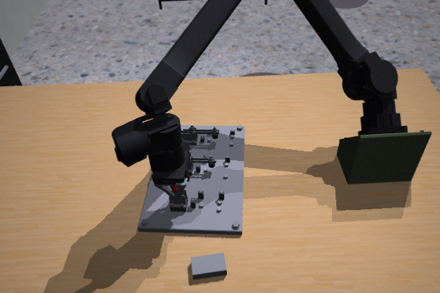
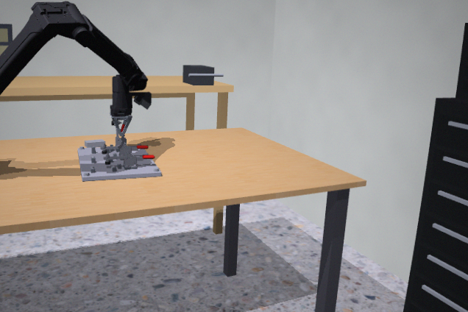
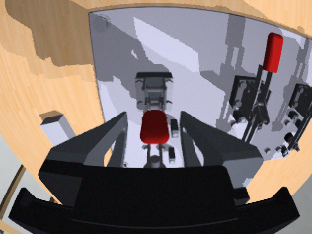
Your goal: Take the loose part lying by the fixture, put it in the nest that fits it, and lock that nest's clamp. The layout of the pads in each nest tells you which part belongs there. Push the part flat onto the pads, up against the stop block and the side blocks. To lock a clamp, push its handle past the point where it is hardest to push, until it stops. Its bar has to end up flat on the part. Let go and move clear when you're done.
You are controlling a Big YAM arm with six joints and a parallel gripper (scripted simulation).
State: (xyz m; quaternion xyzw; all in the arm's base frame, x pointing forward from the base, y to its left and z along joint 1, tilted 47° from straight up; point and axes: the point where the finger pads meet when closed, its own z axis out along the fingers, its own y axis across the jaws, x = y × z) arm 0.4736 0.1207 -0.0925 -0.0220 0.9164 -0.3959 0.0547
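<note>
The loose part, a grey block (image 1: 208, 265) (image 2: 94, 143) (image 3: 58, 128), lies on the table beside the fixture plate (image 1: 213, 224) (image 3: 115, 58). My gripper (image 1: 174, 194) (image 2: 121, 135) (image 3: 153, 117) is partly open over the clamp nearest the part. That clamp's red handle (image 3: 154, 128) stands up between the fingers, with gaps on both sides. Its base (image 1: 178, 202) is on the plate; its bar is mostly hidden. The nest beside it holds no part and shows round pads (image 1: 218, 209) and dark blocks (image 1: 221, 195).
Two other clamps have red handles (image 2: 142, 146) (image 2: 148, 157) lying outward; one handle (image 3: 273, 52) stands close to my right finger's side in the wrist view. Their bars (image 1: 203, 159) (image 1: 203, 130) reach over nests without parts. A dark green box (image 1: 380, 157) is under the arm's base.
</note>
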